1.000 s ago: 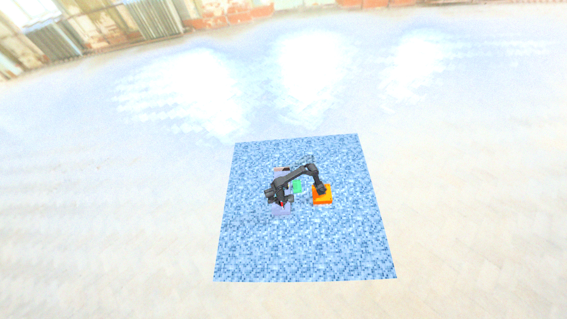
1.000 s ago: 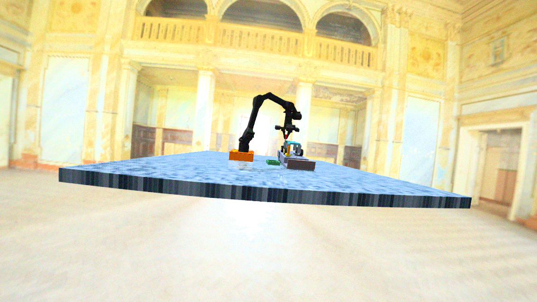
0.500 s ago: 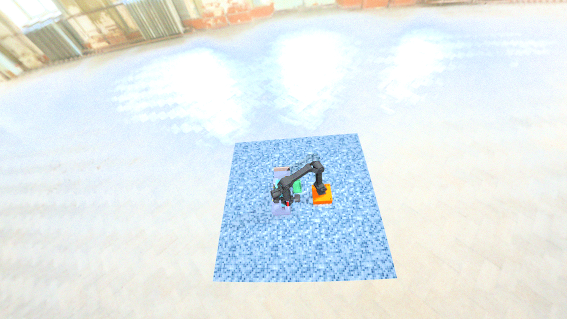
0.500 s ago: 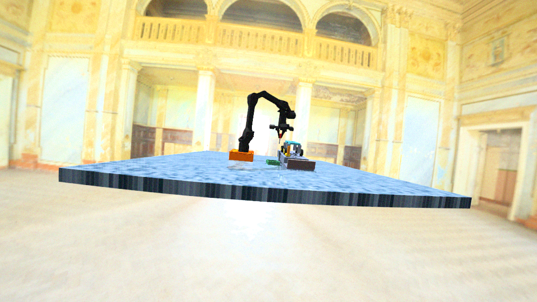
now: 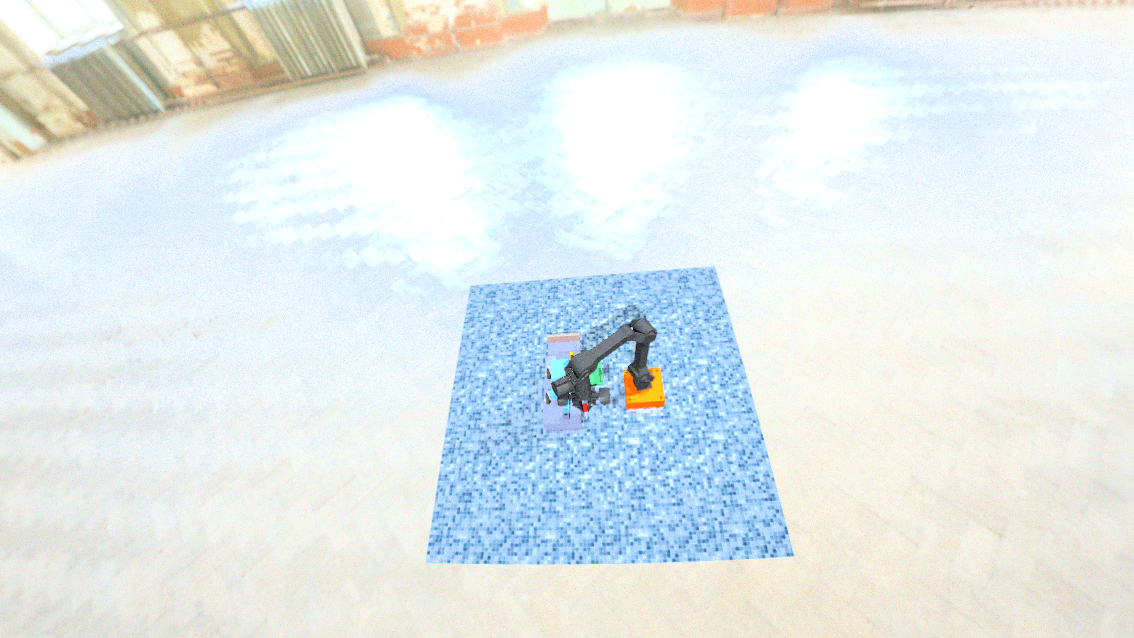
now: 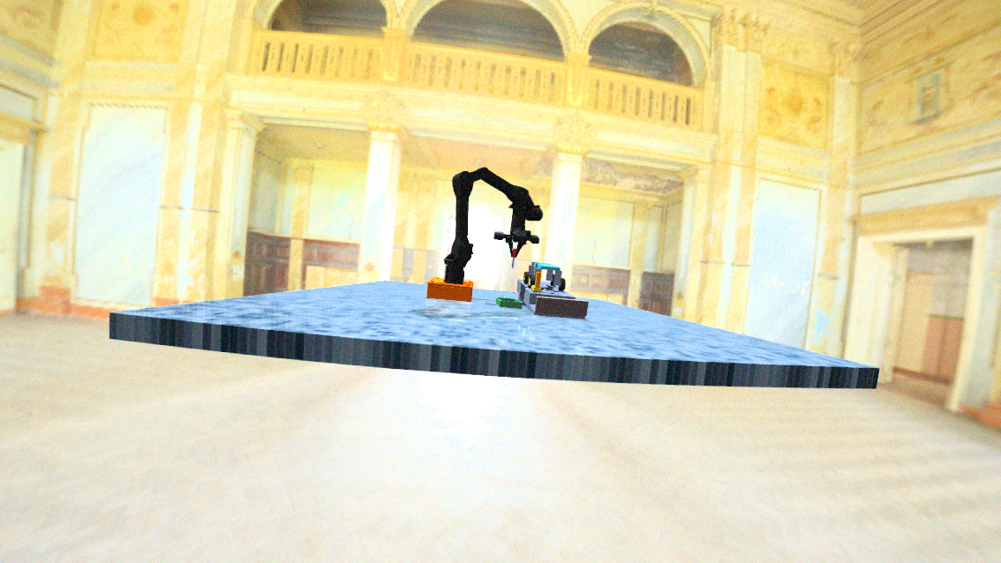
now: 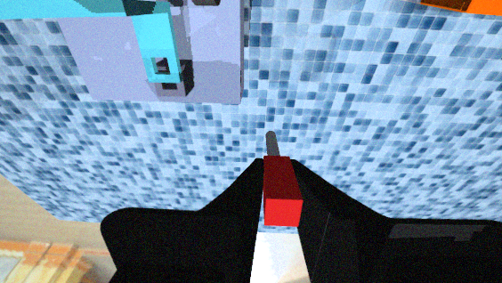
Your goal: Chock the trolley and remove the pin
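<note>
My gripper [image 5: 585, 403] [image 6: 514, 250] [image 7: 274, 165] is shut on the red-headed stop pin [image 6: 514, 253] [image 7: 282, 213], whose grey shaft points down. The pin hangs in the air, beyond the ramp's side edge in the wrist view. The cyan trolley [image 5: 558, 369] [image 6: 547, 266] [image 7: 156, 37] stands on the lilac ramp [image 5: 562, 422] [image 7: 107, 67]; its tongue shows an empty square hole. The yellow chock [image 5: 571, 354] [image 6: 538, 281] stands upright at the trolley's downhill side near a wheel; contact cannot be made out. The green tray [image 5: 597, 374] [image 6: 508, 302] lies between ramp and arm base.
The orange arm base [image 5: 643, 390] [image 6: 449, 289] [image 7: 487, 6] stands on the blue mosaic table top [image 5: 634, 491], on the tray's other side from the ramp. A brown end board [image 6: 560, 307] closes the ramp's downhill end. The arm partly covers the trolley in the top view.
</note>
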Controlling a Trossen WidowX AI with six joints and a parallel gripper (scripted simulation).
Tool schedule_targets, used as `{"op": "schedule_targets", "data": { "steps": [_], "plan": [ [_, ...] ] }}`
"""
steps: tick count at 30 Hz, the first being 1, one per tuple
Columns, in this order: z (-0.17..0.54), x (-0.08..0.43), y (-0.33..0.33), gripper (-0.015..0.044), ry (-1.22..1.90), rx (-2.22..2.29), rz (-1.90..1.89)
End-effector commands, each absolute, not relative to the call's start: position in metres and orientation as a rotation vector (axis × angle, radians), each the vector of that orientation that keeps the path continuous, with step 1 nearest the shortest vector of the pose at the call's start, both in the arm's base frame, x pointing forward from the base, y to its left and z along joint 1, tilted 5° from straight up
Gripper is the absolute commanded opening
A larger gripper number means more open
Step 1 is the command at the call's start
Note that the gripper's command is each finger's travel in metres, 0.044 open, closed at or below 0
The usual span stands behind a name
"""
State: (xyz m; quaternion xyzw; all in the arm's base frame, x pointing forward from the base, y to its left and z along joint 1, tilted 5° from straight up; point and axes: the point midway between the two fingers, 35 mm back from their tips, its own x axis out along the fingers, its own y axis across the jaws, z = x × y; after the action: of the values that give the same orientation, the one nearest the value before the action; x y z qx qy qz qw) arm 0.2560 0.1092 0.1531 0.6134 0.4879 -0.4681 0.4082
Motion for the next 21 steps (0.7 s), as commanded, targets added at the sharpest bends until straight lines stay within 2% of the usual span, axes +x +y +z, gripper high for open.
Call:
{"op": "schedule_targets", "data": {
  "steps": [1, 21],
  "plan": [
    [0.151, 0.253, 0.101, 0.0, 1.227, 1.543, -1.185],
    [0.146, 0.245, 0.023, 0.0, 1.221, 1.537, -1.189]
  ]
}}
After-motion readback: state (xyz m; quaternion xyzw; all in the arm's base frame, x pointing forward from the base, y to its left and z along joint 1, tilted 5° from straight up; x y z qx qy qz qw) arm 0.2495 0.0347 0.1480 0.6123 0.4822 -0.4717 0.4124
